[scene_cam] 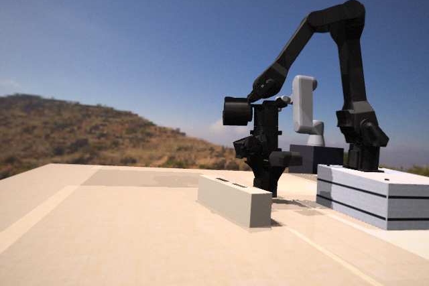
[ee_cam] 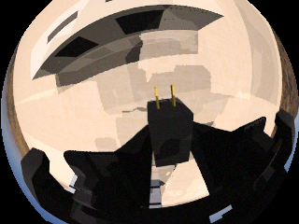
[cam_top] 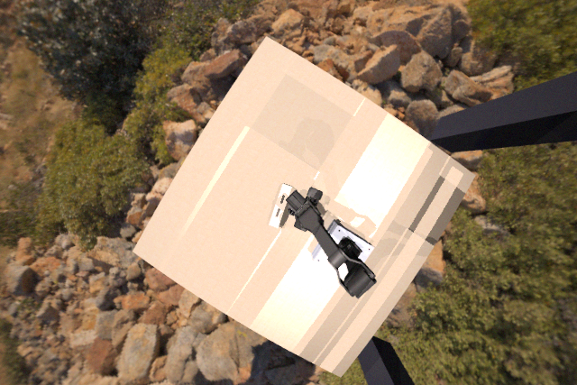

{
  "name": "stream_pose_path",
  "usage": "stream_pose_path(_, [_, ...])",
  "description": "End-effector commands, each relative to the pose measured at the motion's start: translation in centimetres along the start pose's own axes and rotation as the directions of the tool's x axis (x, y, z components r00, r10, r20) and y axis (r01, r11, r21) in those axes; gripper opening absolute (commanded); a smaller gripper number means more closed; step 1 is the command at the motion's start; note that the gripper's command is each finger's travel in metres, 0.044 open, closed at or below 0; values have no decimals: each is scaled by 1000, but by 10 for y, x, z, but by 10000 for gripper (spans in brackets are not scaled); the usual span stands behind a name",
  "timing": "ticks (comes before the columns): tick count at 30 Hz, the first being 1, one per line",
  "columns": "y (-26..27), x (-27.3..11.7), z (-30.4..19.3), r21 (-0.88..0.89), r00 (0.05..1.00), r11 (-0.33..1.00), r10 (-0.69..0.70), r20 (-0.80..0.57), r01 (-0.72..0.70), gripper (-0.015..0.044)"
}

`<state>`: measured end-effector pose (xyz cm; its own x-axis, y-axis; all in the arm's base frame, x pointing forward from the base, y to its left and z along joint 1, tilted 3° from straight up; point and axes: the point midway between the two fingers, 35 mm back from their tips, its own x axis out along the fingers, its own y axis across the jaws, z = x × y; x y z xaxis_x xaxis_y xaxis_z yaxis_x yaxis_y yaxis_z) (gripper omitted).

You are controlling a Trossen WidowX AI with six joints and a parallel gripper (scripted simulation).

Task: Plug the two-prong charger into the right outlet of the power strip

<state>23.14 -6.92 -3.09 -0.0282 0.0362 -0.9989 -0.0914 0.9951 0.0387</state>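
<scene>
The black charger (ee_cam: 171, 120) sits between the fingers in the wrist view, its two gold prongs (ee_cam: 173, 96) pointing toward the top of that view, apart from the strip. My gripper (ee_cam: 166, 126) (scene_cam: 266, 191) is shut on the charger and points down, low over the table beside the strip. In the exterior view the charger cannot be told from the black fingers; in the top view the arm hides it. The white power strip (cam_top: 274, 218) (scene_cam: 225, 196) (ee_cam: 104, 29) lies on the table, with two dark outlet slots (scene_cam: 239, 185) (ee_cam: 63, 27) on its top face.
The arm's light block base (cam_top: 367, 250) (scene_cam: 351, 199) stands on the table (cam_top: 209, 241) (scene_cam: 120, 241) behind the gripper. A grey and white arm (scene_cam: 302, 104) on a dark block (scene_cam: 315, 159) stands in the background. Shadows and bright bands cross the tabletop.
</scene>
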Motion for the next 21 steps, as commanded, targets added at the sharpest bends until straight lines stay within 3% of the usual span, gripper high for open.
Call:
stream_pose_path(1, [1,3,4,-19,1000,1000,-3,-5,3,0])
stream_pose_path(21, [4,3,31,-47,1000,999,-4,-2,4,0])
